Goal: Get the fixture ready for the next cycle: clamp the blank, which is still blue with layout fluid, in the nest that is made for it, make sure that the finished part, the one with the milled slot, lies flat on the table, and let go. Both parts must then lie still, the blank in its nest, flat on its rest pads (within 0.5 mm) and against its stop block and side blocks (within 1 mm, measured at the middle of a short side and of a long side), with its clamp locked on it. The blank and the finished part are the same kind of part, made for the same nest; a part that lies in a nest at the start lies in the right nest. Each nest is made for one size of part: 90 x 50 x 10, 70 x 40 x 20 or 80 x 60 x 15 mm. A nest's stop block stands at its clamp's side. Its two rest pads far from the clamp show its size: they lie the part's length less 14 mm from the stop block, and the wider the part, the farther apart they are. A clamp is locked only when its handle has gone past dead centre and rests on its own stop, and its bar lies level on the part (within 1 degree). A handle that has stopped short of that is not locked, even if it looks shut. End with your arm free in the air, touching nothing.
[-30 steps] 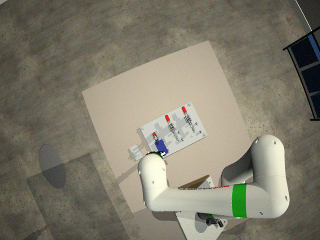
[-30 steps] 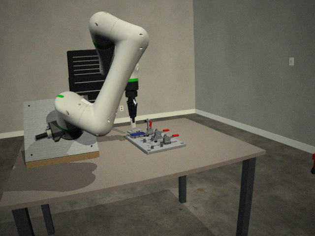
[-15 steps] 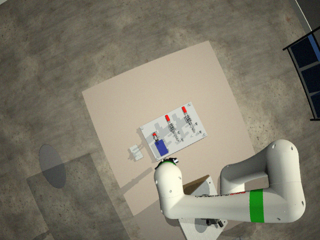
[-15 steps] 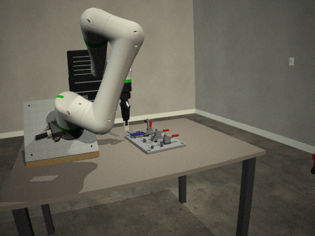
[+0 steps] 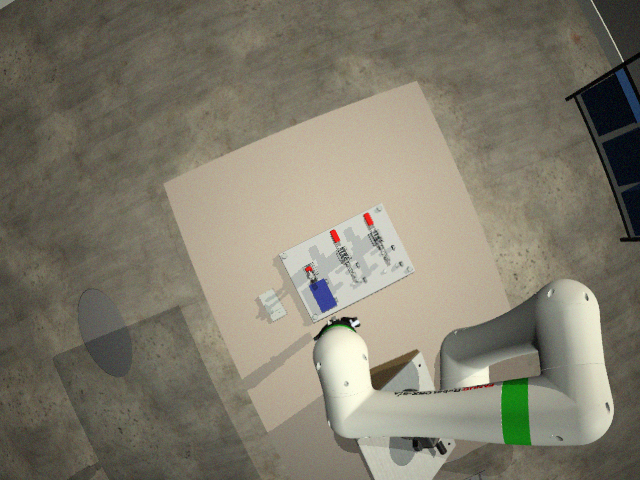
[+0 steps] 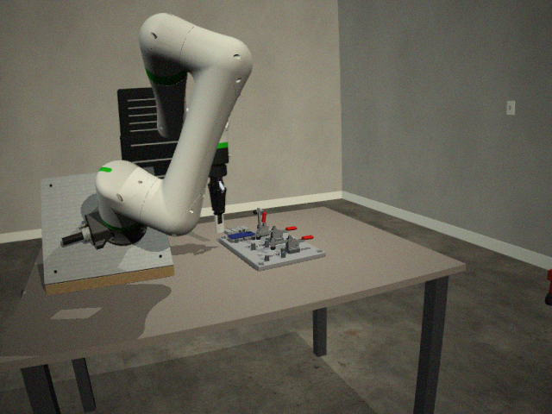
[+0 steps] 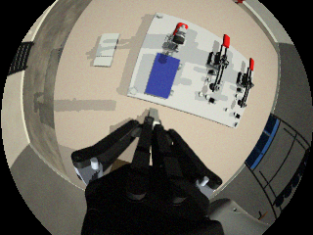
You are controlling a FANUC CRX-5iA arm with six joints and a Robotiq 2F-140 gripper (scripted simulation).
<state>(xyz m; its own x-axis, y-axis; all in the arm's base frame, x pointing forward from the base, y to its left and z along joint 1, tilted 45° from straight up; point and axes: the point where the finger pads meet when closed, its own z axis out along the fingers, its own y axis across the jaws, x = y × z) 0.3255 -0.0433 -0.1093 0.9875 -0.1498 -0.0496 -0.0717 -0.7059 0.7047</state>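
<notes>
Blank: lying blue side up in the leftmost nest of the plate, on the end nearest the arm. It is sitting lengthwise with one short end toward the clamp, presumably so the stop block can be taking that end.

Clamp: standing with its red handle upright in the exterior view, unlike the other two handles, which are lying level. I am judging it as not locked, since a raised handle is not resting past dead centre.

Slotted part: lying pale and flat on the bench, just beside the plate's left edge and apart from it. That half of the job is looking done.

End effector: hanging above the bench just off the plate's near edge, beside the blank but not touching it. Its fingers are pressed together on nothing, probably so the closed tips can be serving as one stiff pusher.

Seating: whether the blank is lying tight against its stop and side blocks is too fine to tell here.

Next step, as I am reading it: pushing the raised handle over until it is resting on its own stop, with the bar level on the blank.

Risk: a handle stopping short of dead centre and only looking shut.
</notes>
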